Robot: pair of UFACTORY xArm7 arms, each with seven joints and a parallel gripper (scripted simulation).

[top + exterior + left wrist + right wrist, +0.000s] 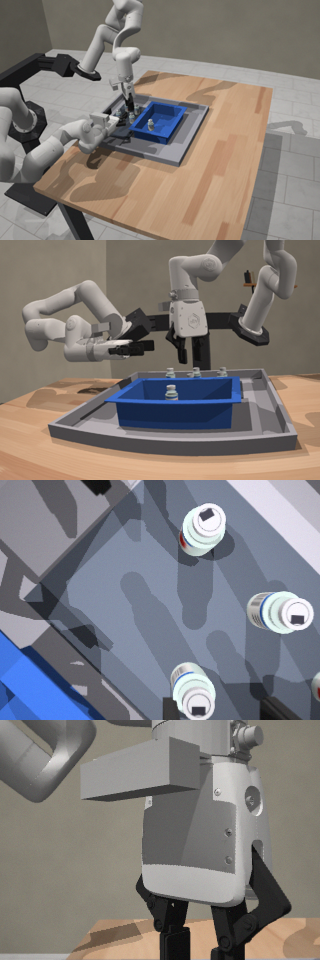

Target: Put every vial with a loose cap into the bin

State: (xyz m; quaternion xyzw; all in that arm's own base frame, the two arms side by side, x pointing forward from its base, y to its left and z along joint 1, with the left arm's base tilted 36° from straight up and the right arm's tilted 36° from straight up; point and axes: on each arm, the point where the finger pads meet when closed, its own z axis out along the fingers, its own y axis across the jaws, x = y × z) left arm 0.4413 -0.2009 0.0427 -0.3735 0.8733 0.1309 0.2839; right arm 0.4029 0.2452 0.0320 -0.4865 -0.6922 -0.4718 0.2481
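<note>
One vial stands upright in the blue bin. Several vials stand on the dark mat, among them one vial, another vial and a third vial. The caps look alike. My left gripper points down, part-open and empty, its tips a little above the cap height of the third vial, which is partly hidden by a finger in the left wrist view. My right gripper is open and empty, held level above the mat's side.
The grey tray with raised walls surrounds mat and bin on the wooden table. The bin is beside the mat. My right gripper points toward the left gripper, which fills much of the right wrist view. Vials stand close around the left fingers.
</note>
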